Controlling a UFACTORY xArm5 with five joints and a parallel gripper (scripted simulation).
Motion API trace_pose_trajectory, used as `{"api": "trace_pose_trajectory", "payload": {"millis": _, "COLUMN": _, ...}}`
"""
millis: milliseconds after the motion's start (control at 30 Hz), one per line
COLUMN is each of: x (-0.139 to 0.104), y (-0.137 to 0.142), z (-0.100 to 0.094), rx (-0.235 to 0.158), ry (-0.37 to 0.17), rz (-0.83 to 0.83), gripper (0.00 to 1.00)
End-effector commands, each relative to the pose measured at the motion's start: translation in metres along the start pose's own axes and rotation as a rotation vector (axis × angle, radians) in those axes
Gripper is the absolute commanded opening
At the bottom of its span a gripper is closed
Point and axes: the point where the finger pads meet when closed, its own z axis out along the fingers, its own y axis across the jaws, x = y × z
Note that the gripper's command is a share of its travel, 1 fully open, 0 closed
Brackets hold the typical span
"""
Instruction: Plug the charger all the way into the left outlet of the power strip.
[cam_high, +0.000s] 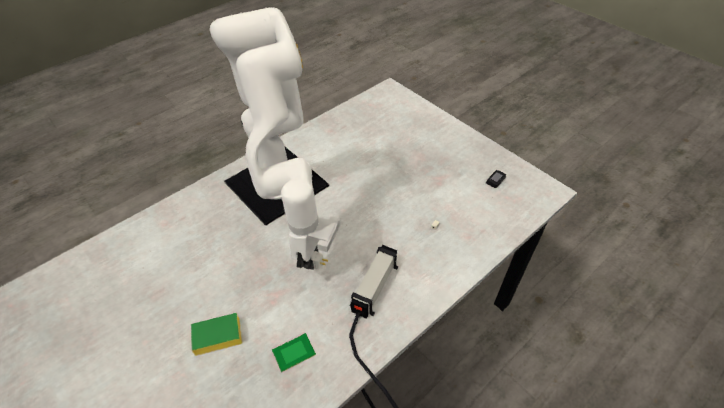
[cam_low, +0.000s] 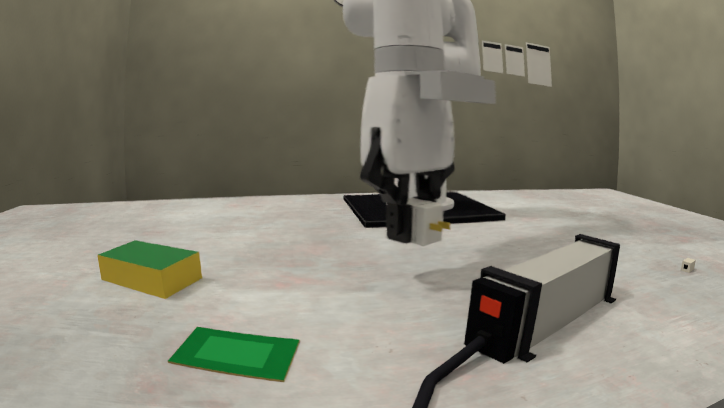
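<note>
My gripper is shut on the white charger and holds it a little above the table. The charger's two brass prongs stick out sideways toward the power strip. In the top view the gripper hangs left of the strip, with the prongs just visible. The power strip is a long grey box with black end clamps and a red switch at its near end. It also shows in the exterior view. Its outlets face away from both cameras and are hidden. The charger is apart from the strip.
A green and yellow sponge block and a flat green card lie at the front left. The strip's black cable runs off the table's front edge. A small white cube and a small black device lie to the right.
</note>
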Motion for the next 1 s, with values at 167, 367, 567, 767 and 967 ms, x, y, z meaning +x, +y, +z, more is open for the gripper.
{"api": "trace_pose_trajectory", "payload": {"millis": 167, "x": 0.073, "y": -0.054, "z": 0.000, "rx": -0.007, "ry": 0.007, "rz": 0.136, "gripper": 0.00}}
{"api": "trace_pose_trajectory", "payload": {"millis": 367, "x": 0.073, "y": -0.054, "z": 0.000, "rx": -0.007, "ry": 0.007, "rz": 0.136, "gripper": 0.00}}
{"api": "trace_pose_trajectory", "payload": {"millis": 567, "x": 0.073, "y": -0.054, "z": 0.001, "rx": -0.007, "ry": 0.007, "rz": 0.136, "gripper": 0.00}}
{"api": "trace_pose_trajectory", "payload": {"millis": 767, "x": 0.073, "y": -0.054, "z": 0.004, "rx": -0.007, "ry": 0.007, "rz": 0.136, "gripper": 0.00}}
{"api": "trace_pose_trajectory", "payload": {"millis": 967, "x": 0.073, "y": -0.054, "z": 0.009, "rx": -0.007, "ry": 0.007, "rz": 0.136, "gripper": 0.00}}
